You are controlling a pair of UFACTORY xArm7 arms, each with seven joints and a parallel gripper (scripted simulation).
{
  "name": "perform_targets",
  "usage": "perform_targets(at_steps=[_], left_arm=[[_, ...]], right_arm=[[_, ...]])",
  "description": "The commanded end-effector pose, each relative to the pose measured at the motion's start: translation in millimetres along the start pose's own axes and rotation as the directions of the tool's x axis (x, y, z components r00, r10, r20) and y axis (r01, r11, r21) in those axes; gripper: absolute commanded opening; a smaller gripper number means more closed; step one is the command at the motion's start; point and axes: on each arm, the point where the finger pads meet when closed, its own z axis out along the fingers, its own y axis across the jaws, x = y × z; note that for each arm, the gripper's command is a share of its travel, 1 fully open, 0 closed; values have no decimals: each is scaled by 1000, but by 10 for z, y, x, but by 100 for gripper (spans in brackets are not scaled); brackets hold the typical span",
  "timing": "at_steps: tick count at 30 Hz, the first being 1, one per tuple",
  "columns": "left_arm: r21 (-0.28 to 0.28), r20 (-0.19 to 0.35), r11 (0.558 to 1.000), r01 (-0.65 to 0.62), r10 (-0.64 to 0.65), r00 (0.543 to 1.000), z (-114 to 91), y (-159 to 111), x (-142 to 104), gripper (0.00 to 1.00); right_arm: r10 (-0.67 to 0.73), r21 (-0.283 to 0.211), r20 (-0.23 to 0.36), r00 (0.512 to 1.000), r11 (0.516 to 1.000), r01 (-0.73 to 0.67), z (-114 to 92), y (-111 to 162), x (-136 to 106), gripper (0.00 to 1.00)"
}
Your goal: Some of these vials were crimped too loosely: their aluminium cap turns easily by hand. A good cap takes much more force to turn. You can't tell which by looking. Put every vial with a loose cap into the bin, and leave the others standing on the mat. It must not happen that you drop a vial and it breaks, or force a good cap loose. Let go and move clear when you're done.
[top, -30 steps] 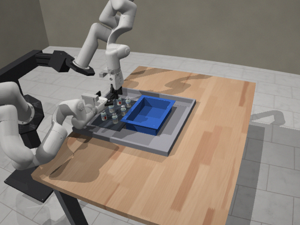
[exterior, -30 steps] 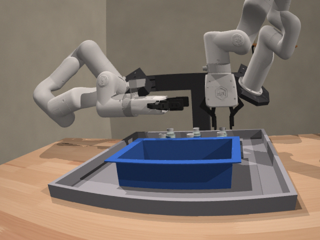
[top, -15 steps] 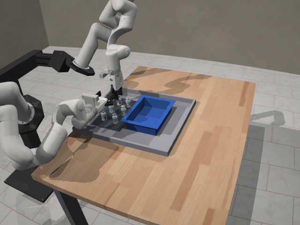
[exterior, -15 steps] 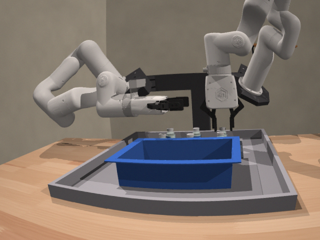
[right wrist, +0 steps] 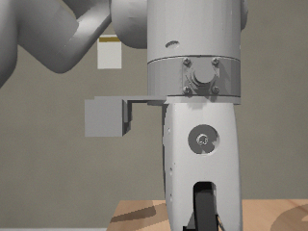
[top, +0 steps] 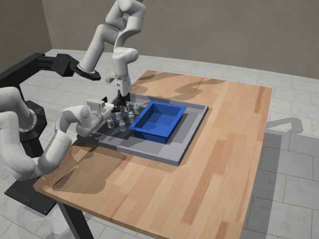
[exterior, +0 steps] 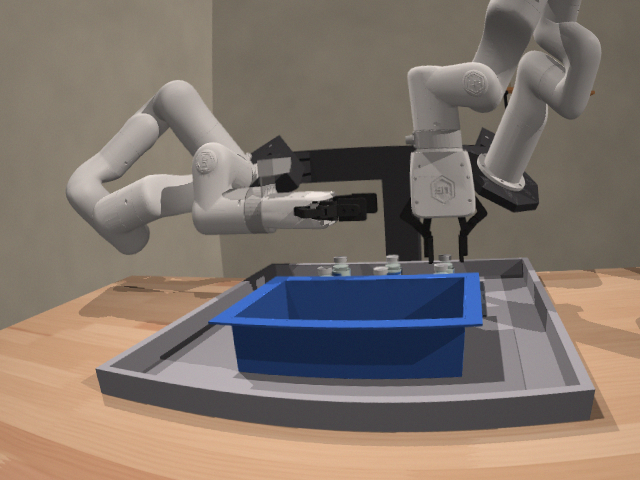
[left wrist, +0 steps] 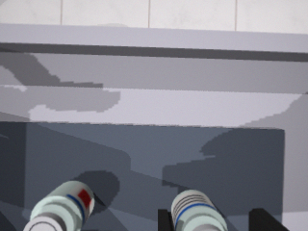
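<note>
Standing on mat [top: 117,133] [left wrist: 231,149]: six vials [top: 122,126] [exterior: 340,268] [left wrist: 197,212], two showing red label marks, writing unreadable. One bin [top: 150,132] [exterior: 351,348] sitting beside. Left hand [top: 123,103] [exterior: 446,257] [left wrist: 212,222] hovering, fingers part-spread; right hand [top: 118,108] [exterior: 371,206] [right wrist: 205,207] spreading wide.
</note>
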Motion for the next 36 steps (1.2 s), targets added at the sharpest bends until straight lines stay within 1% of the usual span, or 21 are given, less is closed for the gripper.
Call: perform_targets(at_steps=[1, 15, 16, 32, 33, 36], left_arm=[[3, 2, 1000, -1, 1, 1000, -15, -11, -5, 48], [3, 2, 1000, -1, 1, 1000, -26, -9, -3, 48], [3, 2, 1000, -1, 1, 1000, -23, -9, -4, 46], [3, 2, 1000, -1, 1, 1000, -27, -6, -1, 46], [3, 2, 1000, -1, 1, 1000, -26, -7, -2, 44], [3, 2, 1000, -1, 1, 1000, -27, -6, -1, 44]], right_arm=[[-2, 1, -4, 1000, 1000, 2, 4, -1, 22, 100], [-2, 1, -4, 1000, 1000, 2, 7, -3, 18, 100], [-2, 1, -4, 1000, 1000, 2, 7, -3, 20, 100], [-2, 1, -4, 1000, 1000, 2, 10, -5, 24, 100], [-2, 1, -4, 1000, 1000, 2, 9, -4, 23, 100], [-2, 1, -4, 1000, 1000, 2, 7, -3, 22, 100]])
